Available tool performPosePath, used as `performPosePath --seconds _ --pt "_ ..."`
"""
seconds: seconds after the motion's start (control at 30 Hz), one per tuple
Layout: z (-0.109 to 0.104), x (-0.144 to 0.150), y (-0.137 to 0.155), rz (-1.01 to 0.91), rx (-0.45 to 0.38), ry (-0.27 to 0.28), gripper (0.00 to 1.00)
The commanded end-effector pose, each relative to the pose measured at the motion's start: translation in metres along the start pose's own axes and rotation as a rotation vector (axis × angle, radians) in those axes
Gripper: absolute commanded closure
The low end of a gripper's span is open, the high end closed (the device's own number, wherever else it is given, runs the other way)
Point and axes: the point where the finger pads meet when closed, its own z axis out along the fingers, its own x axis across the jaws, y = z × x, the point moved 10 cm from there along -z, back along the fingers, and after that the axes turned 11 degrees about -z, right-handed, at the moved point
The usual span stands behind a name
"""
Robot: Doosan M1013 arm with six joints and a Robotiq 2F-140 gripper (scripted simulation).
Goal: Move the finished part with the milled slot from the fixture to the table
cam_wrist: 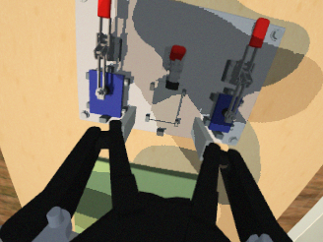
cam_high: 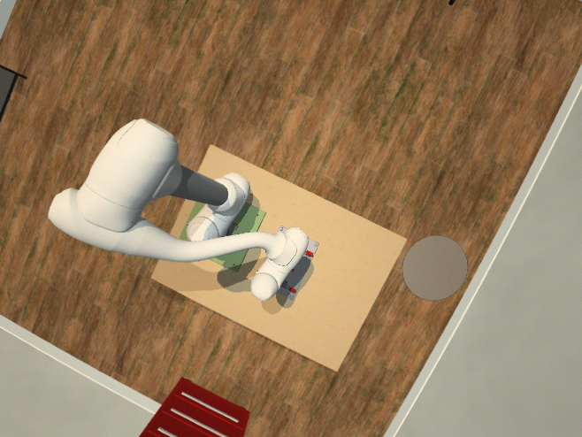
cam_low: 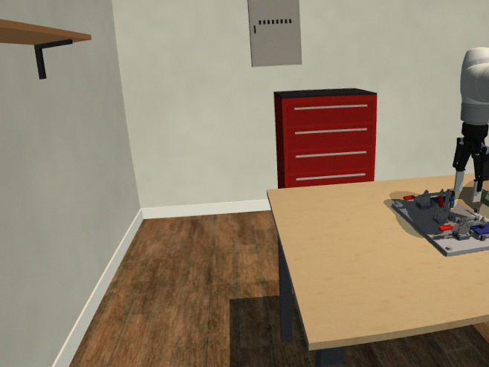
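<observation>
My gripper (cam_low: 467, 196) (cam_wrist: 164, 120) is open and empty, above the robot-side edge of the fixture plate (cam_low: 466, 247) (cam_wrist: 88, 39). The finished part (cam_wrist: 165, 105) appears to lie in the middle nest. It is pale like the plate, and its slot cannot be made out. The middle clamp (cam_low: 441, 202) (cam_wrist: 177, 52) stands with its red handle up and its arm off the part. One blue blank (cam_low: 482, 229) (cam_wrist: 106, 100) sits in the left nest, the other blue blank (cam_wrist: 220, 123) in the right. Both outer clamps have handles lowered and arms over the blanks.
A green plate (cam_high: 254, 223) (cam_wrist: 148, 174) lies under the arm's base, beside the fixture. The wooden table (cam_high: 348, 282) (cam_low: 347, 268) extends beyond the fixture on the side away from the base. A round grey stool-like disc (cam_high: 434, 268) and a red drawer cabinet (cam_low: 328, 138) stand off the table.
</observation>
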Motion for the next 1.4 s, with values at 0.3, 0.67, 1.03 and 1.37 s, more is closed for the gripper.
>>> performPosePath --seconds 0.3,0.67,1.03,1.37 --pt "0.027 0.0 0.0 0.0 0.0 0.0 0.42" --pt "0.033 0.0 0.0 0.0 0.0 0.0 0.42" --pt "0.033 0.0 0.0 0.0 0.0 0.0 0.42" --pt "0.033 0.0 0.0 0.0 0.0 0.0 0.42"
